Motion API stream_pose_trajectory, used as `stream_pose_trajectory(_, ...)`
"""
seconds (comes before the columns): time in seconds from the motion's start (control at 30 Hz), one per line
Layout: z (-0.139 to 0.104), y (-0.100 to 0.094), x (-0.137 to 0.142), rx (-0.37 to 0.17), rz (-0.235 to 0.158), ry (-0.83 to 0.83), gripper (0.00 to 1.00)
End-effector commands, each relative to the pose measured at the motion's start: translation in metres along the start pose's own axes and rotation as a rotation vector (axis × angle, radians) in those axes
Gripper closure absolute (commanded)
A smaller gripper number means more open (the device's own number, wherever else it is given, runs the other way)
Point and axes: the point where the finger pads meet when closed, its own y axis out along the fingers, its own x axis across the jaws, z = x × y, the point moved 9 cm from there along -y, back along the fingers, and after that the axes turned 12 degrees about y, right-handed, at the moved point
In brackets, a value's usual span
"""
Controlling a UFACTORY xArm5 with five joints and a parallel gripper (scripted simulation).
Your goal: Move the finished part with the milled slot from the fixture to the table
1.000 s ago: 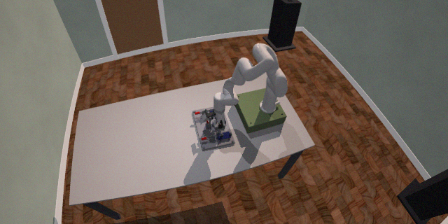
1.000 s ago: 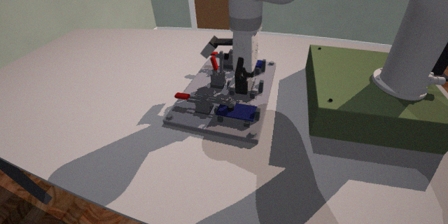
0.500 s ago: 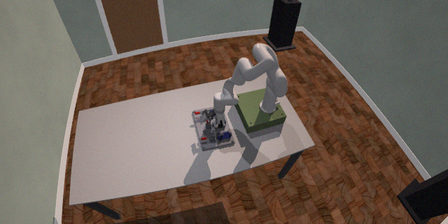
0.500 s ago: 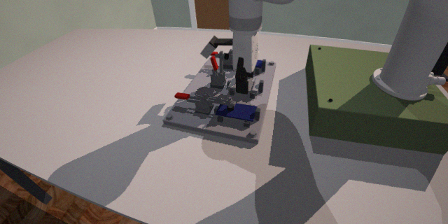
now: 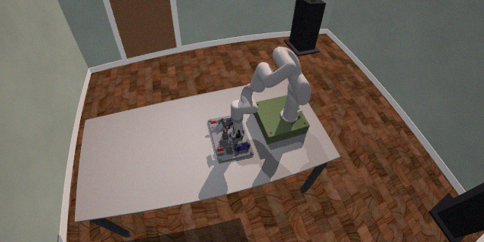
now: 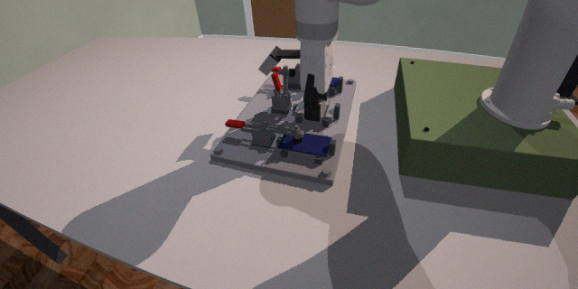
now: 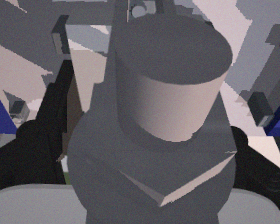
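I am looking at a single arm (image 5: pixel 281 79) with smooth, glossy white cylindrical links and rounded, domed joint housings. The wrist link (image 6: pixel 316 60) is a plain white cylinder topped by a grey band. The base ends in a round white flange (image 6: pixel 515 115) with a small white stub at its 3 o'clock side. The flange sits on a green pedestal block (image 6: pixel 433 99) marked by small dark holes near its corners. The jaws are black, slender and upright. I see no cables or lettering.
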Motion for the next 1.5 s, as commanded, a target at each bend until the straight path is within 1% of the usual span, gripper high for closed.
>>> stream_pose_trajectory(0.0,0.001,-0.001,0.0,0.003,0.001,0.0,1.0)
stream_pose_trajectory(0.8,0.001,-0.003,0.0,0.003,0.001,0.0,1.0)
stream_pose_trajectory(1.47,0.001,-0.02,0.0,0.003,0.001,0.0,1.0)
